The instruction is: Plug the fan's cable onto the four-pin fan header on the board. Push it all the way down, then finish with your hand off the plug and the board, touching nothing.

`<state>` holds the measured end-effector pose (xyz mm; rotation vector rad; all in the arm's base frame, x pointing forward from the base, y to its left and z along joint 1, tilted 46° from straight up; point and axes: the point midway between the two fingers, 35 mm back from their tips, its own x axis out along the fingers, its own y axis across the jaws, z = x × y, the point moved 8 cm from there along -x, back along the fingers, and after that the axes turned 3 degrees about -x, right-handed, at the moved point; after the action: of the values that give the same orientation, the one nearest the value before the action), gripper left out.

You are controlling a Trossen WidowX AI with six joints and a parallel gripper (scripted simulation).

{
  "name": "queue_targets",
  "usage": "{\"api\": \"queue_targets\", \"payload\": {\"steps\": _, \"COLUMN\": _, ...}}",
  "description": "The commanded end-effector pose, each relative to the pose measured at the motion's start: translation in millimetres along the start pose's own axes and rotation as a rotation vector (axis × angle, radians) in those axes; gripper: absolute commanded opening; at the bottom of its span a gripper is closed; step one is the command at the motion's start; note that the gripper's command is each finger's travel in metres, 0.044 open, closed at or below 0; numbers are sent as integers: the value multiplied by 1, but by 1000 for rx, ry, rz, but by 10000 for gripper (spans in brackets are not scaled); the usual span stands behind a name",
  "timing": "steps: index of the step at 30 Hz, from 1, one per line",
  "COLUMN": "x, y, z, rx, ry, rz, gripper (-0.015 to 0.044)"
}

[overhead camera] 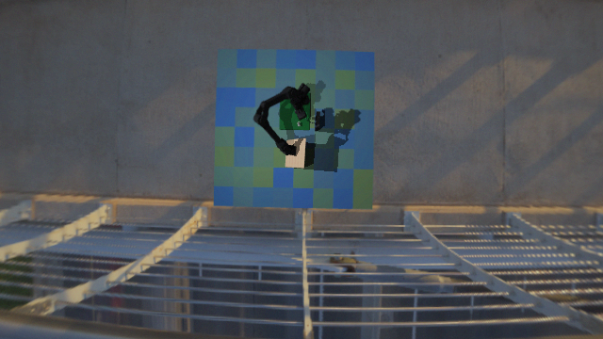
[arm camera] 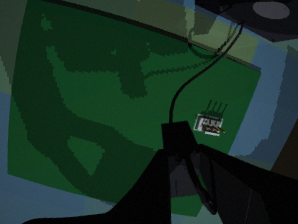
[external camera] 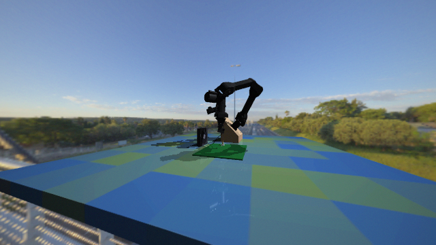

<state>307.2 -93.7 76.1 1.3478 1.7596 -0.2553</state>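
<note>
My gripper (overhead camera: 302,116) (external camera: 221,131) (arm camera: 180,153) is shut on the black plug of the fan's cable. The plug (arm camera: 177,135) is held above the green board (overhead camera: 285,124) (external camera: 236,154) (arm camera: 30,160). The white four-pin header (overhead camera: 299,123) (external camera: 223,143) (arm camera: 209,124) shows uncovered, to the right of the plug in the wrist view; the plug is apart from it. The cable (arm camera: 186,86) curves from the plug toward the fan (overhead camera: 318,119) (external camera: 201,137) (arm camera: 271,11), which stands beside the board. The plug's underside is hidden.
A beige block (overhead camera: 295,159) (external camera: 232,135) stands at the arm's base, near the header's side of the board. The checkered table top (overhead camera: 264,177) (external camera: 218,207) carries everything. The arm's shadow falls across the board.
</note>
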Motion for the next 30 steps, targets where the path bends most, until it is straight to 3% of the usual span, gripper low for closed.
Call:
{"api": "queue_targets", "payload": {"steps": 1, "x": 6, "y": 0, "z": -5, "rx": 6, "ry": -31, "rz": -47, "gripper": 0}}
{"api": "queue_targets", "payload": {"steps": 30, "x": 45, "y": 7, "z": -35, "rx": 11, "ry": -381, "rz": -319, "gripper": 0}}
